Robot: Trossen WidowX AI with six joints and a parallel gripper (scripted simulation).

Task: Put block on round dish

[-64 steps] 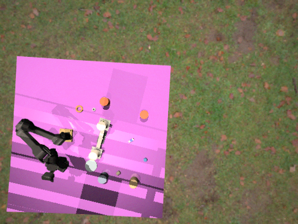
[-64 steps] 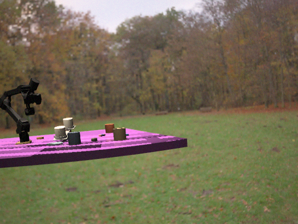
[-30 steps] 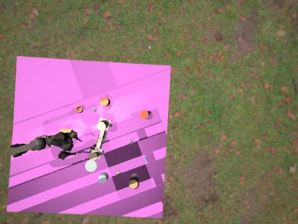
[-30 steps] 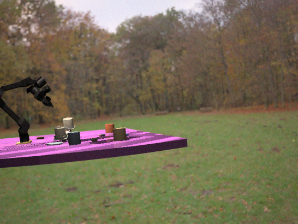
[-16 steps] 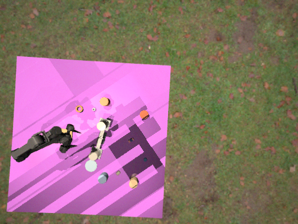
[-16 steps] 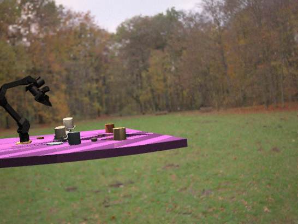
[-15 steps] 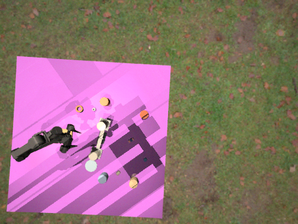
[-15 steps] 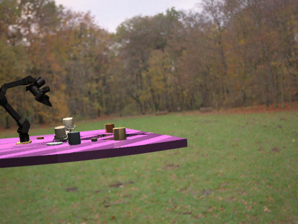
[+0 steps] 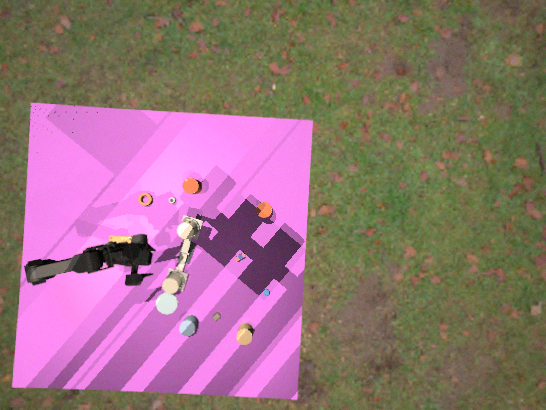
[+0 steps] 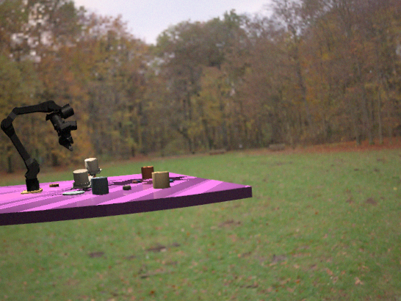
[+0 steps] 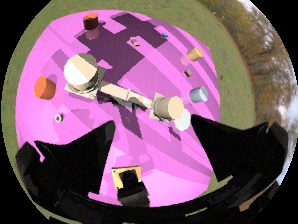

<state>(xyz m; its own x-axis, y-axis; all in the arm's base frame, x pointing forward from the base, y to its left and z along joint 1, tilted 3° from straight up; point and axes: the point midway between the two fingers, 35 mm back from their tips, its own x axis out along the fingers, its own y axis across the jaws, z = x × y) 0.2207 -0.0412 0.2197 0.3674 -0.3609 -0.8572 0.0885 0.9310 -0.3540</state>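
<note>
A pale balance [image 9: 185, 250] [image 11: 117, 91] stands mid-table, tilted. One cream cup [image 9: 186, 230] [image 10: 91, 164] [image 11: 81, 72] stands upright on its raised end. The matching cup [image 9: 170, 286] [image 10: 81, 176] [image 11: 171, 107] stands upright on the lower end, beside the dish. The pale round dish [image 9: 166, 304] [image 10: 73, 192] [image 11: 183, 120] lies flat on the table with nothing seen on it. No block shows under either cup. My gripper [image 9: 151, 261] [image 10: 70, 148] [image 11: 153, 121] is open and empty, high above the table on the arm-base side of the balance, touching neither cup.
Orange cylinders [image 9: 192, 186] [image 9: 264, 210], an orange ring [image 9: 139, 199] and a small white ring [image 11: 56, 118] stand around the raised end. Beyond the dish are a blue-grey cylinder [image 9: 188, 326], a small olive block [image 9: 216, 316] and a tan cylinder [image 9: 244, 334].
</note>
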